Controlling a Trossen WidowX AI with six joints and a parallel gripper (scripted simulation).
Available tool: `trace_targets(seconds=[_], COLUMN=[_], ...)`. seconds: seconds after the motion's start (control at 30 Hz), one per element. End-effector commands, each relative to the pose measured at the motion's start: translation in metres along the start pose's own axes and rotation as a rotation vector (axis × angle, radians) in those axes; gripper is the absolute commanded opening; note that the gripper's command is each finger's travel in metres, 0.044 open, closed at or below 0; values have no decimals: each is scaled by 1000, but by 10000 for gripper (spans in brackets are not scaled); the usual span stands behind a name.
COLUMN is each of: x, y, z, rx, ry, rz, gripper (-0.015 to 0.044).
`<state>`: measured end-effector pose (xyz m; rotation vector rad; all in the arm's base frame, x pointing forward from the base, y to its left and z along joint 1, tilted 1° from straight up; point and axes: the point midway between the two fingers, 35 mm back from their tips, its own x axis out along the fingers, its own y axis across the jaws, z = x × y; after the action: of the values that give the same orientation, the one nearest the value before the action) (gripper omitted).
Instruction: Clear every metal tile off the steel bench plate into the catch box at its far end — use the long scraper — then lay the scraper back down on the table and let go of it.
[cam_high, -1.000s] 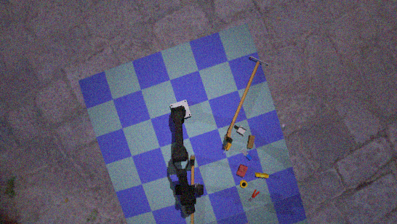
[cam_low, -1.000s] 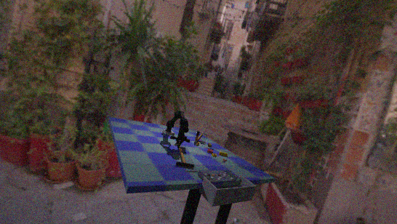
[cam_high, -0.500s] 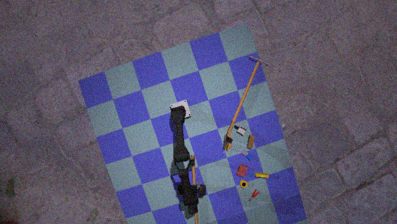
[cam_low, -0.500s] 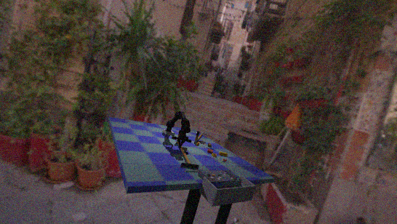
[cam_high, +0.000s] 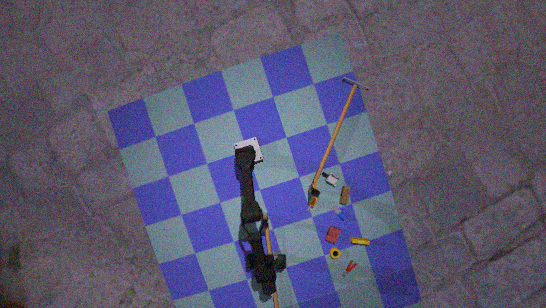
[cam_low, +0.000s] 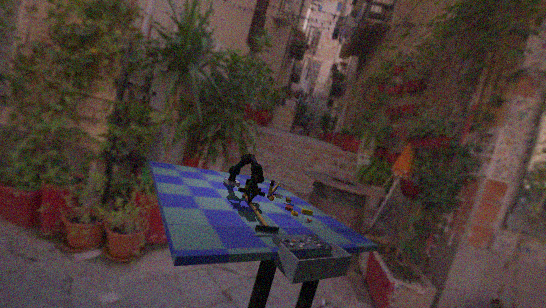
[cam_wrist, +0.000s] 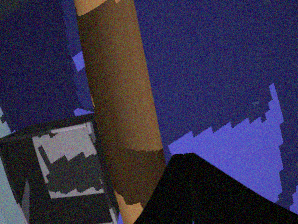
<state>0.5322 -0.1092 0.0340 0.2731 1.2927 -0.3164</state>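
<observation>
My gripper (cam_high: 265, 265) (cam_low: 251, 192) (cam_wrist: 183, 163) is shut on the orange handle of the long scraper (cam_high: 269, 240) (cam_low: 257, 214) (cam_wrist: 116, 83). The handle runs along the checkered table toward its near-camera end in the side view. There the scraper's dark head (cam_low: 266, 229) rests close to the table edge. The grey catch box (cam_low: 310, 262) hangs just beyond that edge, with small grey pieces (cam_low: 305, 243) inside. I cannot make out a steel plate or any tiles on the table. In the top view the scraper's head end runs out of the picture.
A second long-handled tool (cam_high: 334, 135) lies on the right side of the table. Near its lower end lie a brown block (cam_high: 345, 195), a red block (cam_high: 333, 234), a yellow ring (cam_high: 335, 252) and a yellow bar (cam_high: 360, 241). The arm's base (cam_high: 249, 149) is mid-table.
</observation>
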Motion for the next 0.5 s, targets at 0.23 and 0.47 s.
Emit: trace_targets(seconds=[0.23,0.47], x=[-6,-33], y=[5,5], z=[2,8], rx=[0,1], ry=[-7,-34], rz=[2,7], gripper=[0,0])
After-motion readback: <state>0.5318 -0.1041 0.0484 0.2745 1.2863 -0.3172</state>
